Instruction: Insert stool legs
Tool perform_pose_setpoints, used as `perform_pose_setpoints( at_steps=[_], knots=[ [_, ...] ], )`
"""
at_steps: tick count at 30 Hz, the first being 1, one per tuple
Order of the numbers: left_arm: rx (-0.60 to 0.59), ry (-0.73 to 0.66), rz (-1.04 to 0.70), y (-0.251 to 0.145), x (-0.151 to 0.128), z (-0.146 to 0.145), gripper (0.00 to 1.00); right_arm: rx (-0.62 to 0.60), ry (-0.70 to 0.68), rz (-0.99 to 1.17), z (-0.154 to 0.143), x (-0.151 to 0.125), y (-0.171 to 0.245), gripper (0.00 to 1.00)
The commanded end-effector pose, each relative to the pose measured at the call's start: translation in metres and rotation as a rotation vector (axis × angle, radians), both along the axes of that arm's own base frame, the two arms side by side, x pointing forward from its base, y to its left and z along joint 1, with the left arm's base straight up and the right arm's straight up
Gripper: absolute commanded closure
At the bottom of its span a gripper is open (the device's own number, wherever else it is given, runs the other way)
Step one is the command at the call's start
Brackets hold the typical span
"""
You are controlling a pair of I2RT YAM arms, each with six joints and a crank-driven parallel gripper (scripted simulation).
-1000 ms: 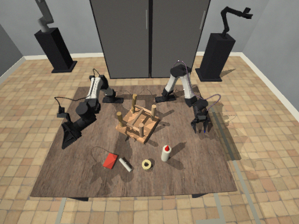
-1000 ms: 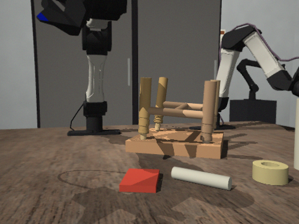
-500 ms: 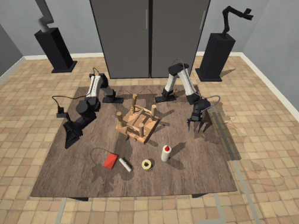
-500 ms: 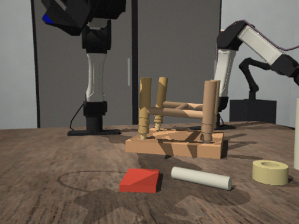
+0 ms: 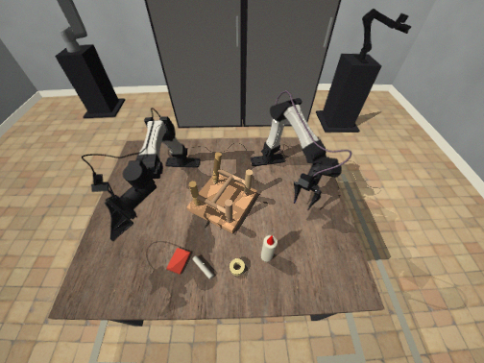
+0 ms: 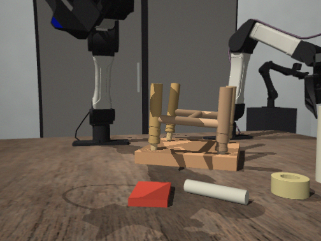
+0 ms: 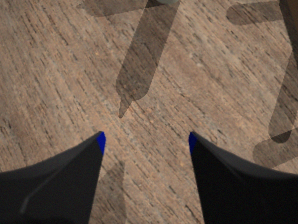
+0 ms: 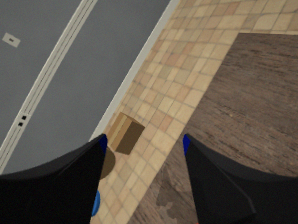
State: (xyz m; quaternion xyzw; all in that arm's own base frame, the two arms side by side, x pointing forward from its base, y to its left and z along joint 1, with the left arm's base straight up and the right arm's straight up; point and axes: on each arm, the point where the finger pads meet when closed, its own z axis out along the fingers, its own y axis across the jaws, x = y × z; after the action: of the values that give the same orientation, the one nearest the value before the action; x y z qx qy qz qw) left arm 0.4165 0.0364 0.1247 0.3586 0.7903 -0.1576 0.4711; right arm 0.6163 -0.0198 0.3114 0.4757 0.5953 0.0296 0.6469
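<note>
Square orange-brown wooden seat [image 5: 242, 209] [image 6: 188, 160] lies flat, underside up, on the brown wood-grain table [image 5: 158, 293] [image 6: 79, 159]; it serves as landmark. Four round wooden legs stand up from it, joined by round wooden stretchers [image 5: 223, 188] [image 6: 191, 122].

Leg seating: on the seat's side toward the right arm, the near golden-brown leg [image 5: 193, 191] [image 6: 155, 111] and the far golden-brown leg [image 5: 217, 168] [image 6: 173, 106] each show a pale narrow end above the seat, so neither is fully in. The near light-brown leg [image 5: 229, 211] [image 6: 225, 118], on the seat's other side, has its wider part close to the seat; contact cannot be confirmed. The foot of the far light-brown leg [image 5: 249, 180] [image 6: 233, 111] is hidden in the exterior view; seating undetermined.

Left gripper [image 5: 303, 205] [image 6: 312, 95] [image 7: 147, 136]: open, nothing held, fingers pointing down, well apart from the seat on its left-arm side. Right gripper [image 5: 122, 230] [image 6: 65, 25] [image 8: 145, 142]: open, empty, raised well apart on the seat's opposite side.

Beyond the seat, on the side away from the arm bases: red flat block [image 5: 179, 260] [image 6: 149, 194], white cylinder [image 5: 204, 267] [image 6: 216, 192] lying down, pale-yellow ring [image 5: 231, 271] [image 6: 290, 190] lying flat, and white bottle with red pointed cap [image 5: 268, 251] [image 6: 318, 143], upright.
</note>
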Motion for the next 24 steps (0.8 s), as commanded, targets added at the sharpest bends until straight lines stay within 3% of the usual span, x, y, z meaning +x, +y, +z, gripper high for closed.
perform_pose_setpoints(
  at_steps=[1,3,4,7,8,17,20,24],
  knots=[
    [-0.016,0.048,-0.130,-0.022,-0.018,0.011,0.26,-0.020,0.033,0.036,-0.002,-0.005,0.003,0.26],
    [-0.023,0.054,-0.149,-0.026,-0.021,0.013,0.26,-0.024,0.054,0.043,-0.012,-0.002,0.004,0.26],
    [-0.035,0.063,-0.181,-0.032,-0.026,0.016,0.26,-0.024,0.034,0.045,0.002,-0.008,0.002,0.26],
    [-0.058,0.075,-0.239,-0.043,-0.037,0.026,0.26,-0.034,0.052,0.063,-0.002,-0.008,0.003,0.26],
    [-0.043,0.029,-0.258,-0.048,-0.042,0.047,0.26,-0.037,0.055,0.068,-0.002,-0.008,0.003,0.26],
    [-0.124,0.032,-0.402,-0.080,-0.074,0.082,0.26,-0.062,0.094,0.129,-0.006,-0.012,0.012,0.26],
    [-0.139,0.041,-0.413,-0.083,-0.076,0.083,0.26,-0.066,0.115,0.137,-0.017,-0.010,0.014,0.26],
    [-0.181,0.040,-0.467,-0.096,-0.090,0.100,0.26,-0.074,0.107,0.152,-0.006,-0.015,0.012,0.26]
  ],
)
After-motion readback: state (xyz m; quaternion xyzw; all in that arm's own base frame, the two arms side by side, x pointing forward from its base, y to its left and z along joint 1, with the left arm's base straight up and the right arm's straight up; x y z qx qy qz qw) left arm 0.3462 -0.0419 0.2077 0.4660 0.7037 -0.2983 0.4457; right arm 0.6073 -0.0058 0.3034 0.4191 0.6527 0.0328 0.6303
